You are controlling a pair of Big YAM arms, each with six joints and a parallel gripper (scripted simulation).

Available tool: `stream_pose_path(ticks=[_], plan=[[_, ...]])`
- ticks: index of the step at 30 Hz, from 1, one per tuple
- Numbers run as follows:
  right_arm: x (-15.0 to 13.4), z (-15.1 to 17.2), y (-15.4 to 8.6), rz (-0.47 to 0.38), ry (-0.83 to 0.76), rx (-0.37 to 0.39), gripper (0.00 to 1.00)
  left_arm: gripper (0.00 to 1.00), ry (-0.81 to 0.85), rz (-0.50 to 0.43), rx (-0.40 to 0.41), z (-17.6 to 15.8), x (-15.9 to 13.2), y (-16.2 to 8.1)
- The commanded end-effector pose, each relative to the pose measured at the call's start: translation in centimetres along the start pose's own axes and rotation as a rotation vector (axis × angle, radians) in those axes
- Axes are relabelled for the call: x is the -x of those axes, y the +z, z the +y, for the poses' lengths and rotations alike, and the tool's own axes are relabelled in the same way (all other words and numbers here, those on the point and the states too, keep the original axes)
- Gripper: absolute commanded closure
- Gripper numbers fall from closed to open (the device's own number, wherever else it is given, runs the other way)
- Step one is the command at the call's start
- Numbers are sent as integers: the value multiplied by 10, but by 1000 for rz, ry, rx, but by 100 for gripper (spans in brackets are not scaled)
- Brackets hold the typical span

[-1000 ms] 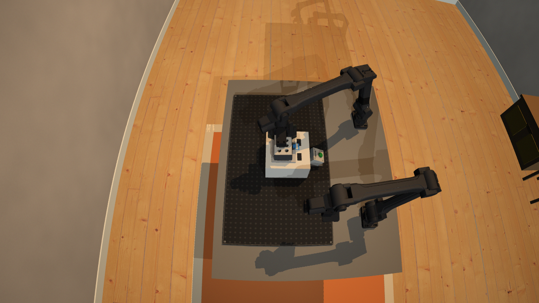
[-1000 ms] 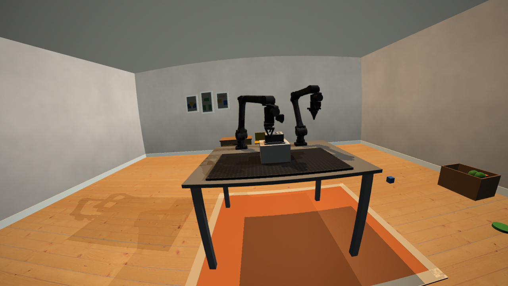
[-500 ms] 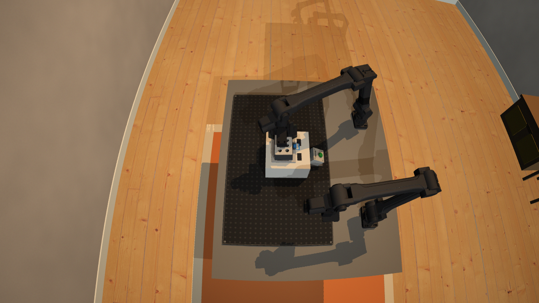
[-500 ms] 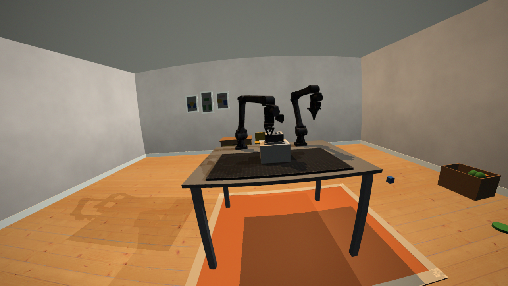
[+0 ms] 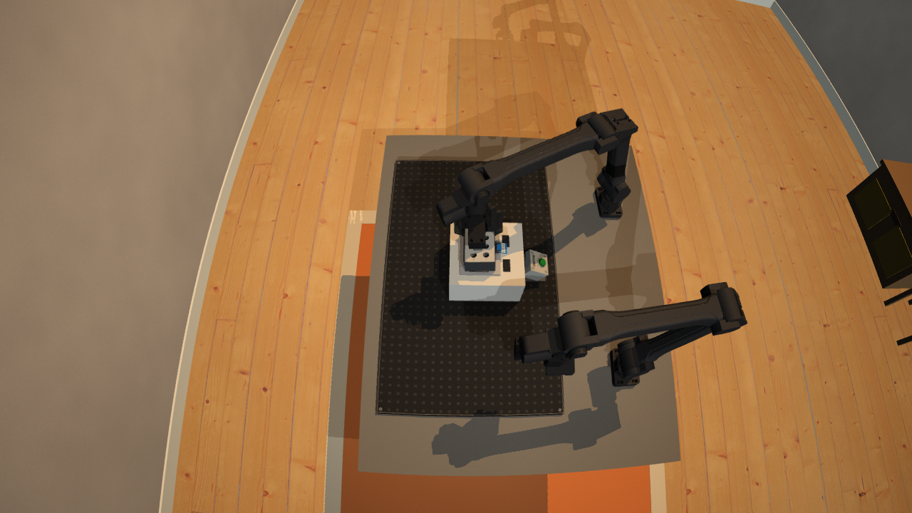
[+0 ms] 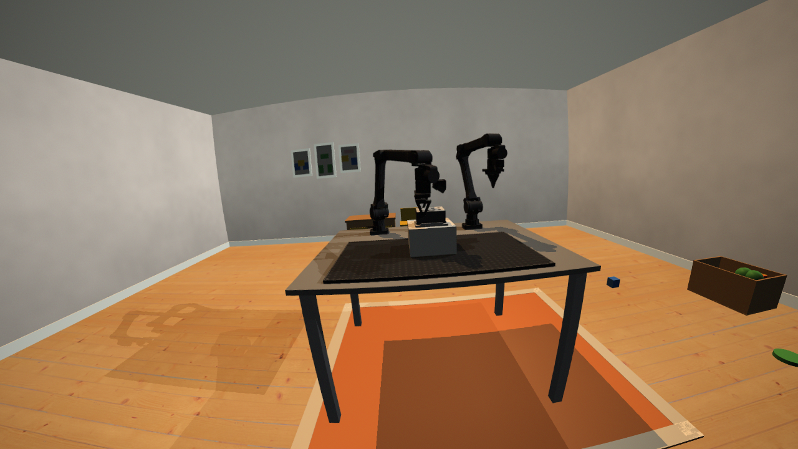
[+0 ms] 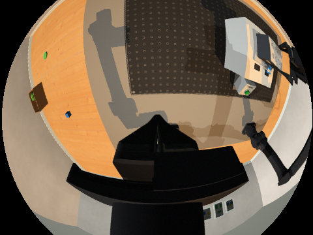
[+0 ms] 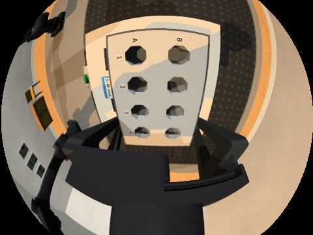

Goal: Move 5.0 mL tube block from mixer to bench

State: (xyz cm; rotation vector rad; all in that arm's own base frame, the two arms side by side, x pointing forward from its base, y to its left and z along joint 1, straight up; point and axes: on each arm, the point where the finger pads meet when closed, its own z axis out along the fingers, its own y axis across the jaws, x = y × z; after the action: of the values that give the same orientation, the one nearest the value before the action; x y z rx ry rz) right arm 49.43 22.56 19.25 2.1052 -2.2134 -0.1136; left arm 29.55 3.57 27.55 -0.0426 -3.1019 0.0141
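Observation:
The 5.0 mL block [image 5: 479, 262] [image 6: 432, 215] [image 7: 263, 47] [image 8: 156, 94] has a pale top with two columns of holes, A and B. It sits on the white mixer [image 5: 484, 292] [image 6: 432, 240] [image 7: 236, 42] and looks level. A blue 5.0 mL label [image 8: 107, 87] [image 5: 501, 247] shows beside column A. My right gripper [image 8: 157, 119] [image 6: 423, 207] is shut on the block near row 4, one finger on the label side and one opposite. The fingertips and the lever are not clearly visible. My left gripper [image 7: 157, 119] [image 6: 493, 185] is shut and empty, high above the table and away from the mixer.
A small control box [image 5: 539, 262] [image 7: 245, 87] with a green button stands beside the mixer, on the arms' side. The mixer stands on a dark perforated mat [image 5: 446, 376] [image 6: 362, 267] [image 7: 163, 65]. The grey table [image 5: 407, 446] extends around it.

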Motion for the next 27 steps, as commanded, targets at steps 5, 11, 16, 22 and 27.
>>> stream_pose_path(ticks=[5,11,16,22,27], plan=[[3,6,-57,-50,-38,-75,100,100,15,-13,5,-1,2,-3],[3,6,-59,-50,-37,-74,100,100,15,-8,4,-1,3,-2],[2,5,-61,-50,-34,-74,100,100,15,-3,3,-1,4,-1],[1,5,-62,-50,-32,-73,100,100,15,1,2,-1,4,1],[0,5,-64,-49,-31,-73,100,100,15,5,1,-1,5,2]])
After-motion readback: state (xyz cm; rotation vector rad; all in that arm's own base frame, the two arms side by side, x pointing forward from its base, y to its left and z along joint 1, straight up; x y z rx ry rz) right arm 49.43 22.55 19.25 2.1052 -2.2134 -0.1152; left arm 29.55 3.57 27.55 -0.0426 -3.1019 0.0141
